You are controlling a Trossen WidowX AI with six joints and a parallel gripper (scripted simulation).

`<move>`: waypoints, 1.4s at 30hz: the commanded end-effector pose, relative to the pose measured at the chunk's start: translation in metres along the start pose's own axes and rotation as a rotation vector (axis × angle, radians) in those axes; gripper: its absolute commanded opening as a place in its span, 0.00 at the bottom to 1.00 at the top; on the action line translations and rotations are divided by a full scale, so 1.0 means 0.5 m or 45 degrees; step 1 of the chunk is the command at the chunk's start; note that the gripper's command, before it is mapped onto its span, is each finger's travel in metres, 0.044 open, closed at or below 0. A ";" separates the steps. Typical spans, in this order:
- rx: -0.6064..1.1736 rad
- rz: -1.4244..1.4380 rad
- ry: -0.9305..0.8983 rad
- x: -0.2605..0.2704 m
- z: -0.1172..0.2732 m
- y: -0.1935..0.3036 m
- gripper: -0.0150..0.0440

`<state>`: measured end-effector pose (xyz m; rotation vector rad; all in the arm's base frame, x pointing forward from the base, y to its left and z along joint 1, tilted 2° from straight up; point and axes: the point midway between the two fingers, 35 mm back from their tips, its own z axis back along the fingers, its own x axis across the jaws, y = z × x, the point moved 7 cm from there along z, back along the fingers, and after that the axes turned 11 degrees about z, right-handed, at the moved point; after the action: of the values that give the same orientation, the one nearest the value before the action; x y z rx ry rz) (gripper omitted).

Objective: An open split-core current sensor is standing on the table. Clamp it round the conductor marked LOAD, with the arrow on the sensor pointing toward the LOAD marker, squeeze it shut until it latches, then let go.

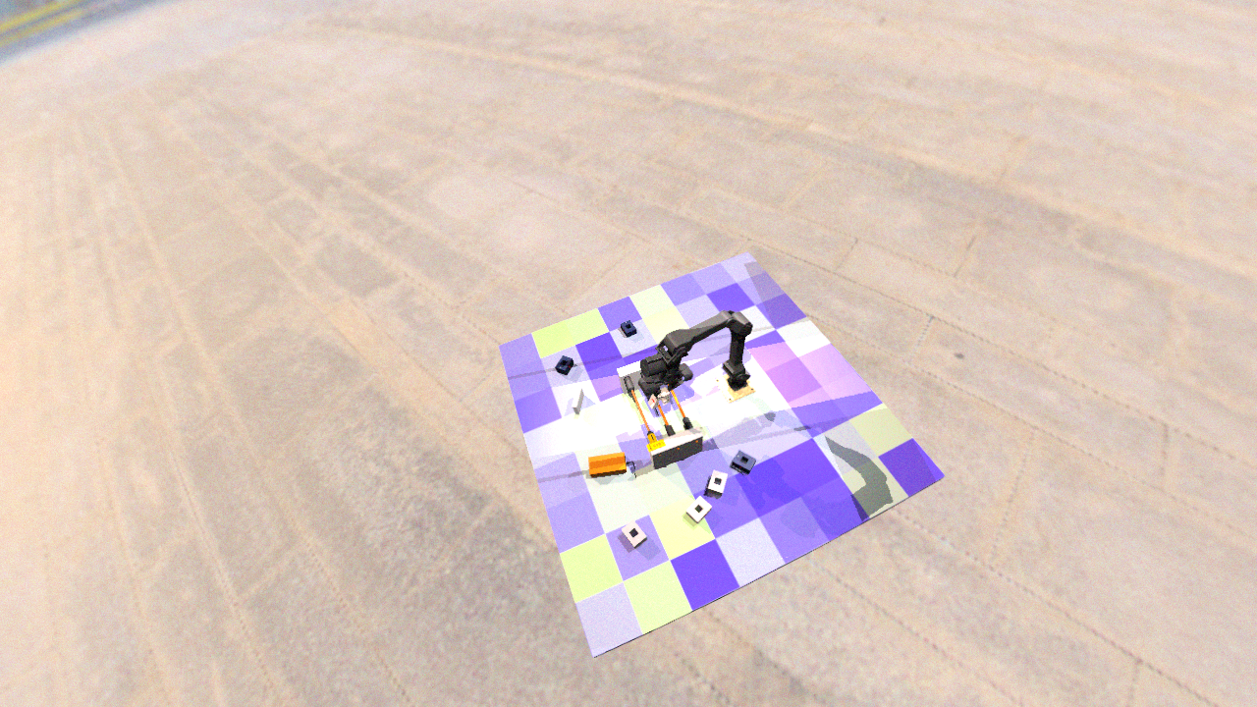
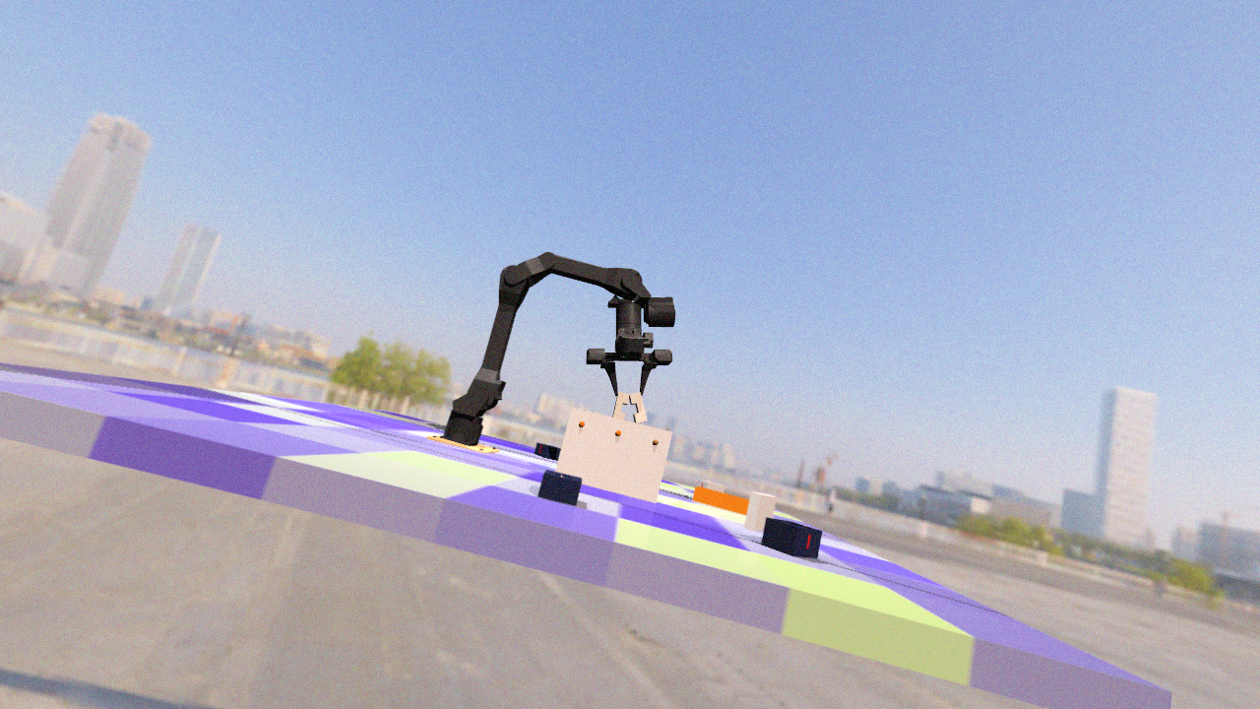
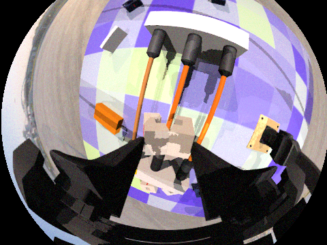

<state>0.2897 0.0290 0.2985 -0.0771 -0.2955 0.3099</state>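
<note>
My gripper [image 1: 665, 392] [image 2: 629, 394] [image 3: 167, 143] is shut on the pale open current sensor [image 2: 627, 409] [image 3: 170, 136], above the conductors between the two terminal blocks. The sensor's jaws hang downward, parted. In the wrist view, the middle orange conductor [image 3: 178, 92] passes behind the sensor; I cannot tell whether it lies between the jaws. The left conductor [image 1: 642, 413] [image 3: 142, 99] has a yellow collar [image 1: 651, 436] and a yellow tag [image 1: 655, 446] at its near end; the tag's text is unreadable. A red mark shows at the sensor's left side, but the arrow's direction is unclear.
Terminal blocks [image 1: 678, 451] [image 2: 612, 463] [image 3: 197, 24] stand at both conductor ends. An orange block [image 1: 607, 464] [image 2: 721, 499] [image 3: 108, 118] and a pale upright plate [image 1: 577, 403] [image 2: 760, 510] [image 3: 114, 39] lie left. Several dark and pale square sensors stand around.
</note>
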 end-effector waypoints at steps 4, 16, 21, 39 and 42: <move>0.000 -0.109 -0.016 0.057 -0.024 -0.024 0.25; -0.003 -0.194 -0.026 0.101 -0.060 -0.045 0.25; -0.003 -0.194 -0.026 0.102 -0.076 -0.045 0.25; -0.003 -0.195 -0.027 0.104 -0.135 -0.046 0.25; -0.004 -0.196 -0.027 0.104 -0.145 -0.046 0.25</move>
<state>0.3633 0.0212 0.2506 -0.0579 -0.3198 0.1607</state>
